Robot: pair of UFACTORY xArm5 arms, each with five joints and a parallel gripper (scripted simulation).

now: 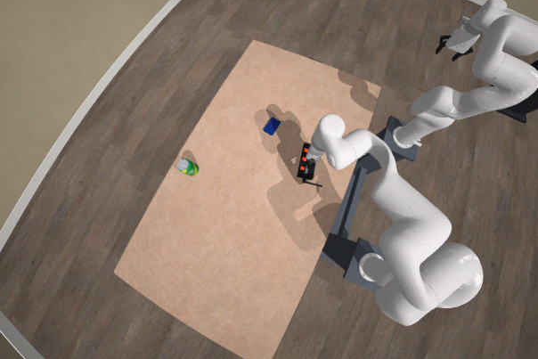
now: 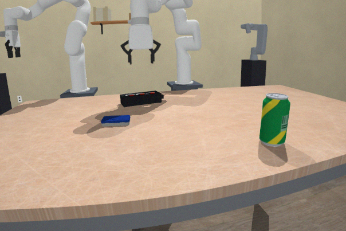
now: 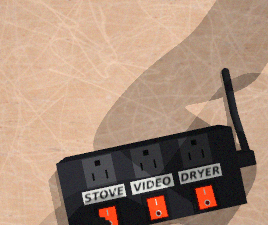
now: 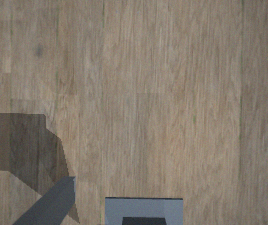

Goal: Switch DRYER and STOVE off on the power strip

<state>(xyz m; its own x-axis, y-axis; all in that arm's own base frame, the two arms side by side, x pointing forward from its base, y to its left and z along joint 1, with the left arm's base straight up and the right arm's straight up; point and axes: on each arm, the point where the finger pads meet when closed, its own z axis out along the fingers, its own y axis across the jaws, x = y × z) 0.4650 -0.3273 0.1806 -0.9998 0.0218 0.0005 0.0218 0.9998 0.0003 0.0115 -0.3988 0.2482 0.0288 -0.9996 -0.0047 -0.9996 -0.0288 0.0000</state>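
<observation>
While the left end effector (image 1: 310, 161) (image 2: 141, 62) hovers wide open and empty over the strip (image 1: 305, 175) (image 2: 141, 100) (image 3: 179, 195), alignment matters. Press DRYER (image 1: 302, 168) (image 2: 152, 93) (image 3: 205, 197) squarely with closed fingertips, clearing VIDEO (image 1: 304, 159) (image 2: 142, 94) (image 3: 157, 207).

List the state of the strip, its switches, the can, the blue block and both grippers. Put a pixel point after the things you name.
Power strip (image 1: 304, 163) (image 2: 141, 98) (image 3: 126, 178): right way up
STOVE switch (image 3: 110, 215), VIDEO switch (image 3: 157, 207), DRYER switch (image 3: 205, 197): on or off, cannot tell
Can (image 1: 189, 167) (image 2: 274, 121): upright
Blue block (image 1: 272, 126) (image 2: 116, 119): flat
Left gripper (image 1: 313, 156) (image 2: 141, 62): open
Right gripper (image 1: 446, 55) (image 2: 14, 57): open

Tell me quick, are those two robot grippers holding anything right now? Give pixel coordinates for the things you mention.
Left gripper (image 1: 310, 161) (image 2: 141, 62): open, holding nothing.
Right gripper (image 1: 446, 55) (image 2: 14, 56): open, holding nothing.
</observation>
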